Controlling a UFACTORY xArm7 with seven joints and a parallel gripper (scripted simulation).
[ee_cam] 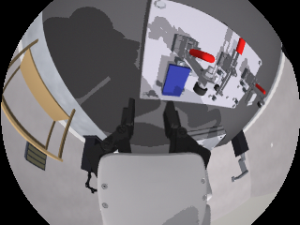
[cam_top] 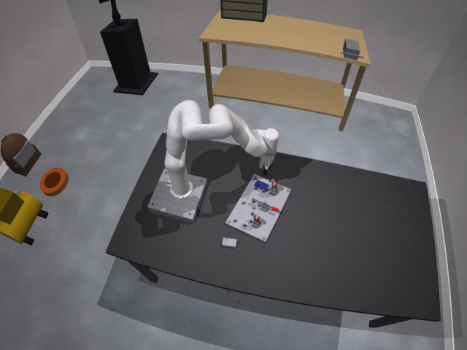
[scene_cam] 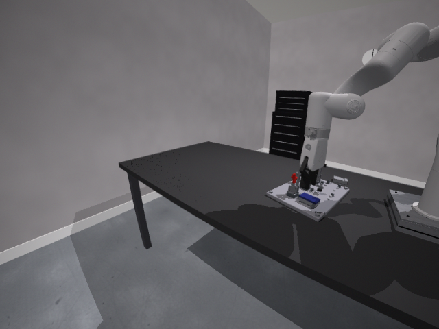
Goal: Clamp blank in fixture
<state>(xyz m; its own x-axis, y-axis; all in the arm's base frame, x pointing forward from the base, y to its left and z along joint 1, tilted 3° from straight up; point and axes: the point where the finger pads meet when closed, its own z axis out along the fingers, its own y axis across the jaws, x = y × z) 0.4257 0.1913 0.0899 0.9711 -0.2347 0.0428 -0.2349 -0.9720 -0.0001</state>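
Observation:
The blue blank (cam_top: 260, 184) lies in the nest at the far end of the grey fixture plate (cam_top: 258, 206). It also shows in the exterior view (scene_cam: 309, 199) and the wrist view (ee_cam: 175, 81). The red handle (cam_top: 274, 184) of the clamp beside it stands upright (scene_cam: 293, 177). My gripper (cam_top: 265, 171) (scene_cam: 307, 180) hangs just beyond that end of the plate, a little above it, with its fingers partly open and empty. The light grey finished part (cam_top: 229, 243) lies flat on the table off the plate's near end.
The plate's middle clamp has its red handle (cam_top: 274, 208) lying down; the near clamp's handle (cam_top: 257, 217) stands up. My base (cam_top: 178, 199) is left of the plate. A wooden shelf table (cam_top: 282, 56) stands behind.

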